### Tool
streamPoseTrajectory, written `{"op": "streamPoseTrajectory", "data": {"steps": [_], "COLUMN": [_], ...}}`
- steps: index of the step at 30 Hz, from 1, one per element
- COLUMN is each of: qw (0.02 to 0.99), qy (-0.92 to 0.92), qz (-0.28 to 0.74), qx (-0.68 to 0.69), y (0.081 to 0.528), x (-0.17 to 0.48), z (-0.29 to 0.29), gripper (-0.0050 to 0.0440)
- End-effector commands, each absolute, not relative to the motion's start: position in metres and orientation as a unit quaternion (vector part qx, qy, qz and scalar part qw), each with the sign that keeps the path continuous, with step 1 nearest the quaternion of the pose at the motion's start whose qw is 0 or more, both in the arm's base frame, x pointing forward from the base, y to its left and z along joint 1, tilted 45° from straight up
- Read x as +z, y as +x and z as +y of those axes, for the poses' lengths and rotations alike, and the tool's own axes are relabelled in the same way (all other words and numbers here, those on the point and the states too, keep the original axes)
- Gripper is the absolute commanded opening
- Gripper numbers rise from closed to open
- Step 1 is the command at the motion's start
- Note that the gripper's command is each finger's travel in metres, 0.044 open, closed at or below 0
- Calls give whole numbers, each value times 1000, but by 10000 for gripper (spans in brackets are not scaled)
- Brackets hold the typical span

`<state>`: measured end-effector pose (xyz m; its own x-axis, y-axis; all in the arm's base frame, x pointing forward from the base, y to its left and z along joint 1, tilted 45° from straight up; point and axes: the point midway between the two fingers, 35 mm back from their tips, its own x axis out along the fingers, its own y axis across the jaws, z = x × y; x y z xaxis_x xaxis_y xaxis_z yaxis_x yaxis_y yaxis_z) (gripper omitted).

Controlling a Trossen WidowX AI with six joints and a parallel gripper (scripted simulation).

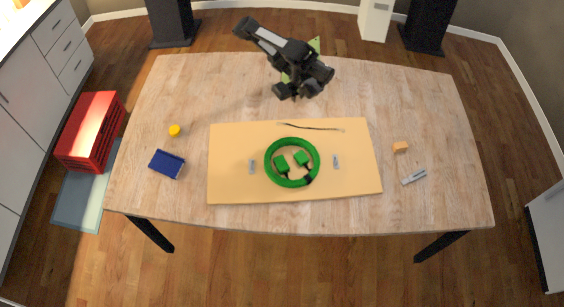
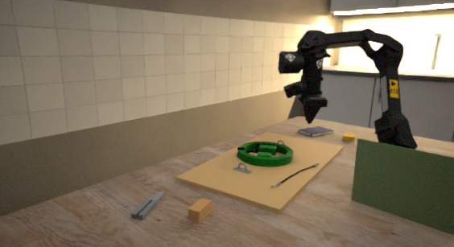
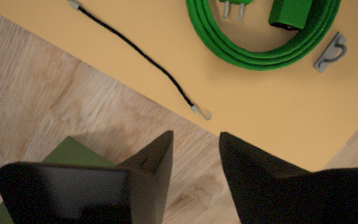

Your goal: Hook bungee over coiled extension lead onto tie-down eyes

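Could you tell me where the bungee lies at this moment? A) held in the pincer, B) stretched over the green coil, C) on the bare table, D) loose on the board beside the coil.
D: the bungee lies loose on the board beside the coil, neither hook on an eye, and the open pincer holds nothing.

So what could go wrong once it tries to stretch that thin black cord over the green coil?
The bungee is thin and lies flat on the board, so the partly open gripper, high above and holding nothing, might pinch badly or miss it. Its hooks and the tie-down eyes are small, so a hook could slip off. Pulled tight, the cord might tip up the rim of the extension lead.
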<state>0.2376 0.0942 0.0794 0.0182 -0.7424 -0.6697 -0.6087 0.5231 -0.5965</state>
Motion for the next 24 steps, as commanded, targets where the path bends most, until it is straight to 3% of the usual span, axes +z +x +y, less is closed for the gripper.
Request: {"op": "streamPoseTrajectory", "data": {"steps": [1, 24], "qw": [553, 642], "qy": [-456, -315], "qz": [691, 656], "qx": [-91, -241], "y": [242, 246], "x": [75, 40], "z": [102, 117], "gripper": [150, 150]}}
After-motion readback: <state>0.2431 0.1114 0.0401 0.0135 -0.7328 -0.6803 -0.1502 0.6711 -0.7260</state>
